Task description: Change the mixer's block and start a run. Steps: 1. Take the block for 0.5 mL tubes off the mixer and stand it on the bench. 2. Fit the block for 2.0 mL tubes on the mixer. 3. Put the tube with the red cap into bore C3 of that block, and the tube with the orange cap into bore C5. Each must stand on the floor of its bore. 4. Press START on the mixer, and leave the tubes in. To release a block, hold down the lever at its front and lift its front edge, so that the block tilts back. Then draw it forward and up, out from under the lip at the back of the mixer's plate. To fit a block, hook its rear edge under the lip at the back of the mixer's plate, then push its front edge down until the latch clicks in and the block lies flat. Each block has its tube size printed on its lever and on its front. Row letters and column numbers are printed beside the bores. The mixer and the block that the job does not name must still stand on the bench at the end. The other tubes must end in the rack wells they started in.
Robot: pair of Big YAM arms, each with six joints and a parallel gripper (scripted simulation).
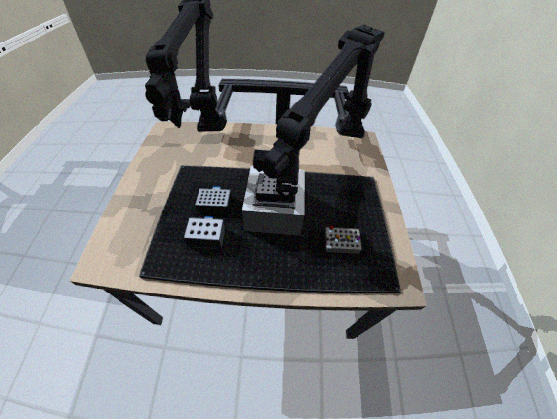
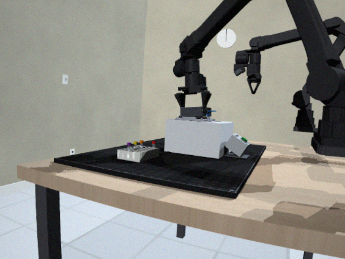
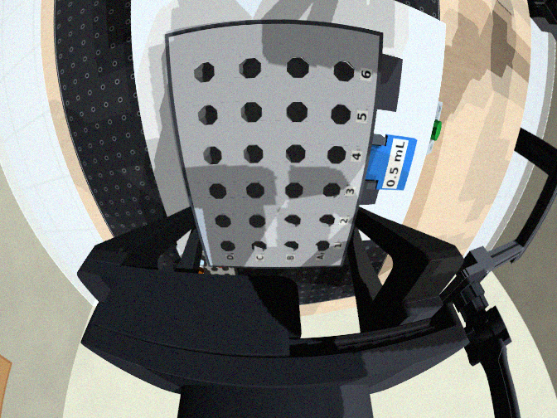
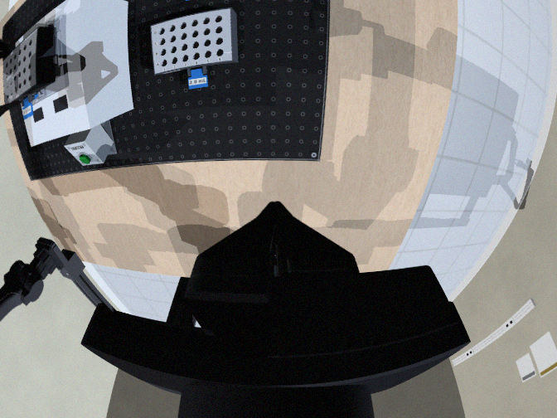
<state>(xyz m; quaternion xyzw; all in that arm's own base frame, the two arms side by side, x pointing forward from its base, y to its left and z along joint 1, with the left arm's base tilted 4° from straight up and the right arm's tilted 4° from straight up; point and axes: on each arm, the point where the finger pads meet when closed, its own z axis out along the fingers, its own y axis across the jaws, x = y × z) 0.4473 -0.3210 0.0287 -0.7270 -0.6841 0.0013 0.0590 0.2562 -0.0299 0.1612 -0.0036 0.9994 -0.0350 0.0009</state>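
Block for 0.5 mL tubes (image 1: 267, 185) (image 2: 191, 111) (image 3: 274, 134) (image 4: 22, 67): gripped across front and rear by the left pincer (image 1: 286, 190) (image 2: 193, 107) (image 3: 274, 210) (image 4: 18, 76), roughly level at the top of the mixer (image 1: 273, 220) (image 2: 196, 137) (image 3: 423, 58) (image 4: 103, 26); whether it is latched cannot be told.
Left pincer: spread wide, closed on that block.
Right pincer (image 1: 179, 125) (image 2: 253, 92) (image 4: 275, 203): narrow, fingertips together, nothing held, raised well apart from the mixer.
Lever (image 2: 211, 111) (image 3: 391, 162) (image 4: 27, 109): blue, printed 0.5 mL, just beside the left pincer.
Block for 2.0 mL tubes (image 1: 212, 197) (image 4: 193, 40): set down on the right pincer's side of the mixer.
Eight-bore block (image 1: 203, 228): set near the 2.0 mL one.
Tube rack (image 1: 343, 245) (image 2: 137, 154) (image 3: 220, 270): placed beyond the left pincer, away from the right; red cap (image 1: 331, 228) (image 2: 153, 142) and orange cap (image 1: 338, 237) (image 2: 141, 142) seen there.
START button (image 2: 244, 139) (image 3: 435, 129) (image 4: 84, 158): green, below the left pincer.
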